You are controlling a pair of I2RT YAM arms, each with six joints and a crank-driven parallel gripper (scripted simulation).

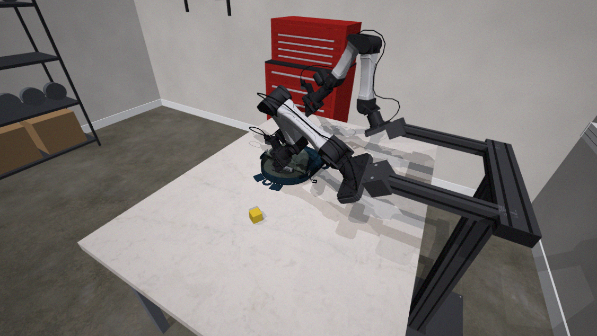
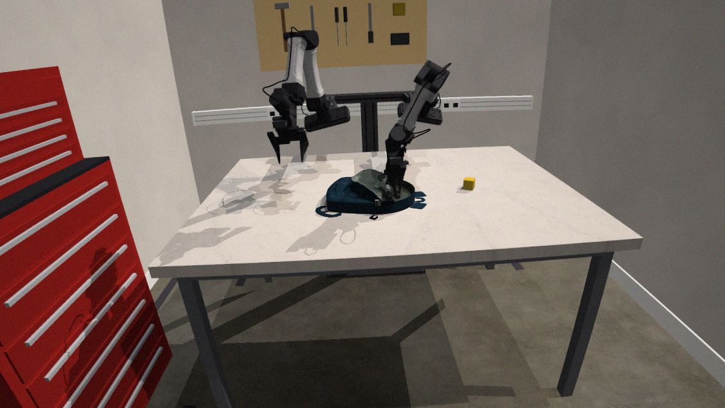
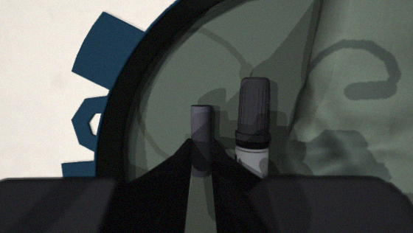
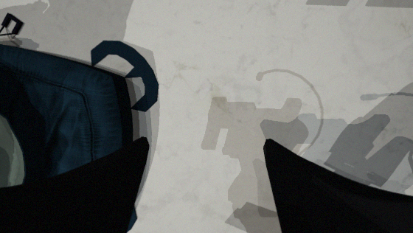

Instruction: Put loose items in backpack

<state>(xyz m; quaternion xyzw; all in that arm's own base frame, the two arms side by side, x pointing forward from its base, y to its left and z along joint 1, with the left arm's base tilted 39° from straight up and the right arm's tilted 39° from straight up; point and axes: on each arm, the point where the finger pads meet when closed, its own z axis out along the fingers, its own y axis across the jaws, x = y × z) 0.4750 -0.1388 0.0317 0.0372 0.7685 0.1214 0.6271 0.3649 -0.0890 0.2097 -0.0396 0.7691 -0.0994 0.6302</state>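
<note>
Backpack (image 1: 286, 180) (image 2: 349, 206) (image 3: 110, 122) (image 4: 105, 122) lies flat on the table (image 1: 208, 258) (image 2: 507, 217) (image 3: 37, 110) (image 4: 206, 44), with greenish cloth (image 2: 370, 179) (image 3: 350, 110) (image 4: 10, 155), which I judge to be the flap, bunched to one side, so that a part of the interior is exposed. Inside this part, the left gripper (image 1: 284, 167) (image 2: 395, 194) (image 3: 201, 141) has its tips nearly together and pinches a slim dark grey cylinder (image 3: 200, 119). Just beside it, also within the rim, is a thicker item with ribbed dark cap and pale body (image 3: 254, 118); whether it rests completely on the bottom, I cannot tell.

Outside the backpack, well apart from it, the yellow cube (image 1: 255, 215) (image 2: 469, 183) waits on the table. The right gripper (image 1: 309, 112) (image 2: 291, 161) (image 4: 206, 141) hangs above the table on the other side, its fingers spread widely and holding nothing.

In my judgement, the step in hand is depositing of the cylinder. The next move calls for opening the left fingers gently, then rising straight, without catching the cloth or pushing the capped item. After this, the cube should be fetched, probably by the left arm, which is nearer.
</note>
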